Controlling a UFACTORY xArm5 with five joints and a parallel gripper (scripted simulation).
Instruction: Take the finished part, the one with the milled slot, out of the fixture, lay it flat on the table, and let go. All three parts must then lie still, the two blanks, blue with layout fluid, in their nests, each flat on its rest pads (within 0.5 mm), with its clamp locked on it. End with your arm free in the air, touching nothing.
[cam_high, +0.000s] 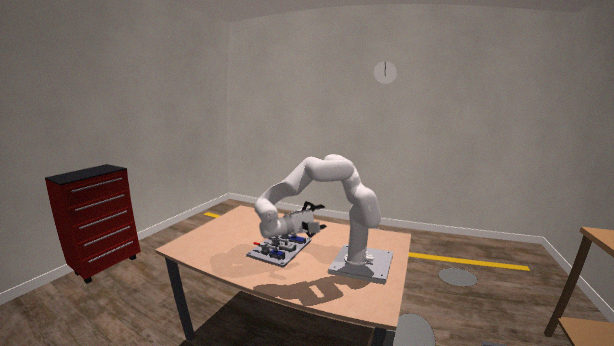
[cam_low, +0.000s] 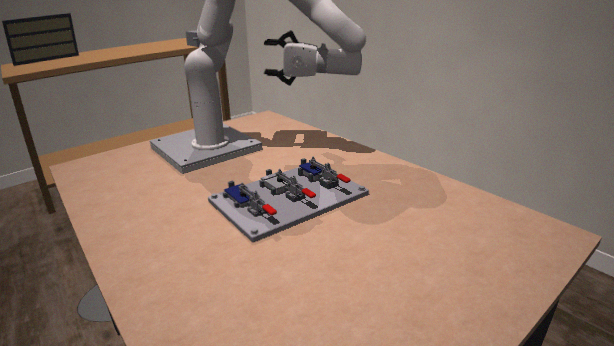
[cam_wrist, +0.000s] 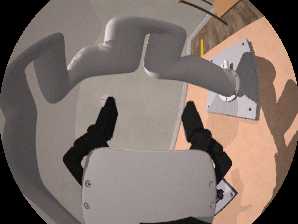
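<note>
The fixture plate (cam_high: 257, 256) (cam_low: 237, 215) (cam_wrist: 228, 192) lies on the table (cam_low: 350, 280). Two blue blanks (cam_low: 237, 194) (cam_low: 311, 168) sit in its outer nests. The middle nest holds a grey shape (cam_low: 271, 184), seemingly the finished part; its slot cannot be made out. A clamp with a red handle stands at each nest: left handle (cam_low: 269, 209), middle handle (cam_low: 308, 193), right handle (cam_low: 343, 178). All three handles lie low, pointing away from the robot base; locking cannot be confirmed. My gripper (cam_high: 323, 217) (cam_low: 266, 58) (cam_wrist: 150, 106) is wide open and empty, pointing sideways well above the table.
The robot's base plate (cam_high: 381, 260) (cam_low: 172, 152) (cam_wrist: 220, 107) stands on the table beyond the fixture's part side. Small upright posts stand beside the nests. A shelf bench (cam_low: 125, 54) and a red drawer cabinet (cam_high: 95, 220) stand away from the table.
</note>
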